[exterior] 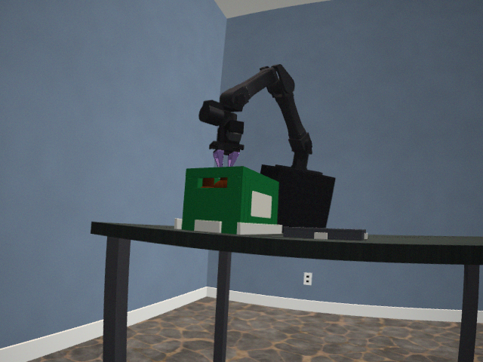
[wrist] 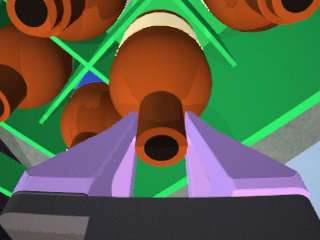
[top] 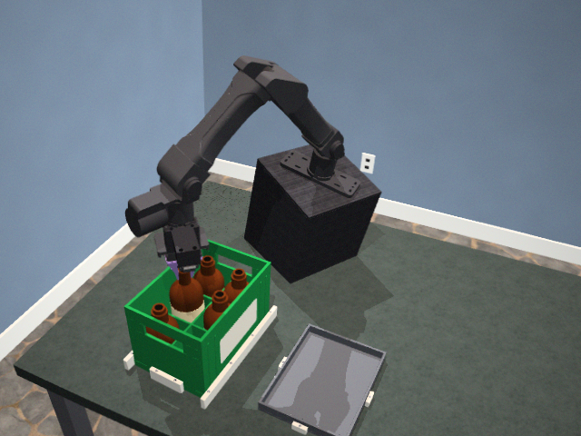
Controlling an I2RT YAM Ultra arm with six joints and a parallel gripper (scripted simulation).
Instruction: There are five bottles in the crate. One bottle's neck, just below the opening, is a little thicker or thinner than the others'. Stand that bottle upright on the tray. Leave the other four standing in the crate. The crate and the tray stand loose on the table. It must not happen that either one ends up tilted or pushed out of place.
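My gripper is shut on the neck of a brown bottle with a cream label and holds it partly raised above its cell in the green crate. In the wrist view the purple fingers clamp the neck just below the opening of the held bottle. Other brown bottles stand in the crate: one at the front left, one in the middle, one at the back and one at the right. The grey tray lies empty to the right of the crate.
The black pedestal carrying the arm's base stands behind the crate and tray. White blocks lie along the crate's foot. The table's front edge runs close below the crate and tray.
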